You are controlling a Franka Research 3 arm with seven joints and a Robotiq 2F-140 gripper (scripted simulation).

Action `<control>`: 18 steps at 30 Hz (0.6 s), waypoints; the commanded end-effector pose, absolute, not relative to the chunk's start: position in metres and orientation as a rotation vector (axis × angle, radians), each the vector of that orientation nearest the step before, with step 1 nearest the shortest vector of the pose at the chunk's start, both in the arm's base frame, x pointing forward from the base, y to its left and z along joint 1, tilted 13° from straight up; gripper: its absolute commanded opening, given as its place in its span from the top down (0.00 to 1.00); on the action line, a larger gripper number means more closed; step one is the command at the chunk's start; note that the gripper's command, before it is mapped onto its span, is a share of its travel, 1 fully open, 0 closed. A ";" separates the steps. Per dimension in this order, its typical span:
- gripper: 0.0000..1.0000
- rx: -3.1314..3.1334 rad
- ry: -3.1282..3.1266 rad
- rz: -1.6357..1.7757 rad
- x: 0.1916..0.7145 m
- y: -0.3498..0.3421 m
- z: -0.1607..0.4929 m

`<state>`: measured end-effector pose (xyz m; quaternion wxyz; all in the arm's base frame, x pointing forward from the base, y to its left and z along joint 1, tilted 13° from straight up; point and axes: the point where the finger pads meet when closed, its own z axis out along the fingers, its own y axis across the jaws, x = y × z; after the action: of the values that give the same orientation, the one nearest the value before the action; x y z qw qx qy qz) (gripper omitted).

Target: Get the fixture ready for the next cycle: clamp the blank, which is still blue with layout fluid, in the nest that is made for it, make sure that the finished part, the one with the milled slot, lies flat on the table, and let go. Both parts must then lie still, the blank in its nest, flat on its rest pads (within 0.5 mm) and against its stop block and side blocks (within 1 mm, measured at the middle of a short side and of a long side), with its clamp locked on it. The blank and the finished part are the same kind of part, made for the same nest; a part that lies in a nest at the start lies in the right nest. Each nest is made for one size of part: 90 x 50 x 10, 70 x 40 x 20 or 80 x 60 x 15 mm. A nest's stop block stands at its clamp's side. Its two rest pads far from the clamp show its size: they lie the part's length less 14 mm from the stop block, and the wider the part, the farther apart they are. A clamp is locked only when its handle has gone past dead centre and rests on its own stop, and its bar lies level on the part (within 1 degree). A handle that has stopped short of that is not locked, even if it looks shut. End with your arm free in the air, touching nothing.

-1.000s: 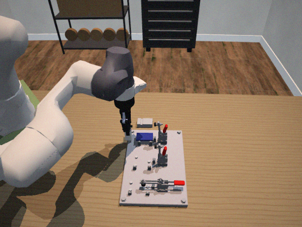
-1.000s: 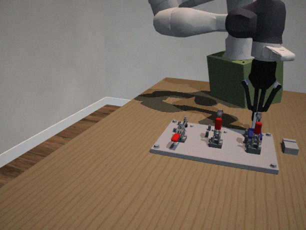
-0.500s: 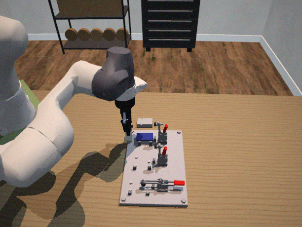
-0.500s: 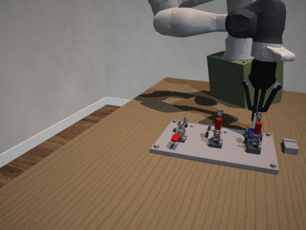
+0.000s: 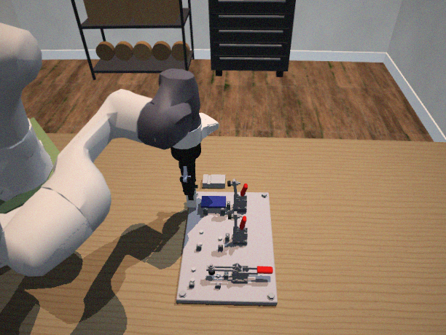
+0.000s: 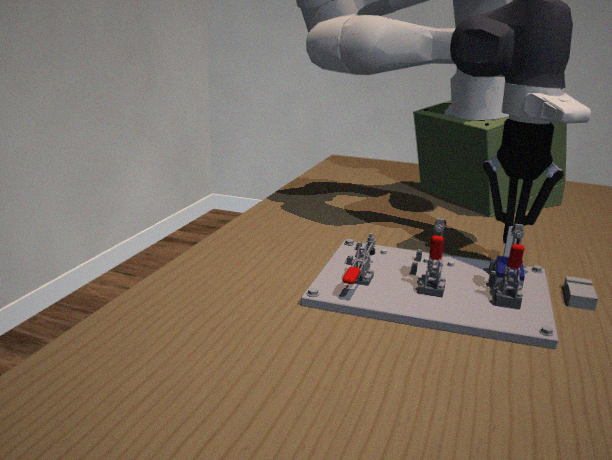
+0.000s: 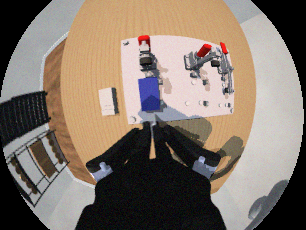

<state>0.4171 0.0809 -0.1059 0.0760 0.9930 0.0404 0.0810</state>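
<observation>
With its fingers closed, the gripper [image 5: 191, 205] [image 6: 509, 250] [image 7: 152, 119] is nr the blue blank [image 5: 213, 202] [image 6: 503, 266] [image 7: 149, 94], clamp side opp.

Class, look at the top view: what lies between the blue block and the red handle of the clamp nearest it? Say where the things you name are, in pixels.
In the top view, the clamp's grey metalwork lies between the blue block [image 5: 213, 202] [image 7: 149, 95] and the red handle [image 5: 244, 190] [image 6: 516, 256] [image 7: 144, 40].

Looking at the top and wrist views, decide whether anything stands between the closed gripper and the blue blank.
Nothing visible stands between the shut gripper and the blue blank; the raised clamp with the red handle is at the blank's far end.
</observation>
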 end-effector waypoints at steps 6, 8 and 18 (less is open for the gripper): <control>1.00 2.980 0.129 0.243 0.421 0.083 -0.105; 1.00 2.980 0.129 0.243 0.421 0.083 -0.105; 1.00 2.980 0.129 0.243 0.422 0.083 -0.105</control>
<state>0.4210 0.0813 -0.1052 0.0760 0.9930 0.0404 0.0810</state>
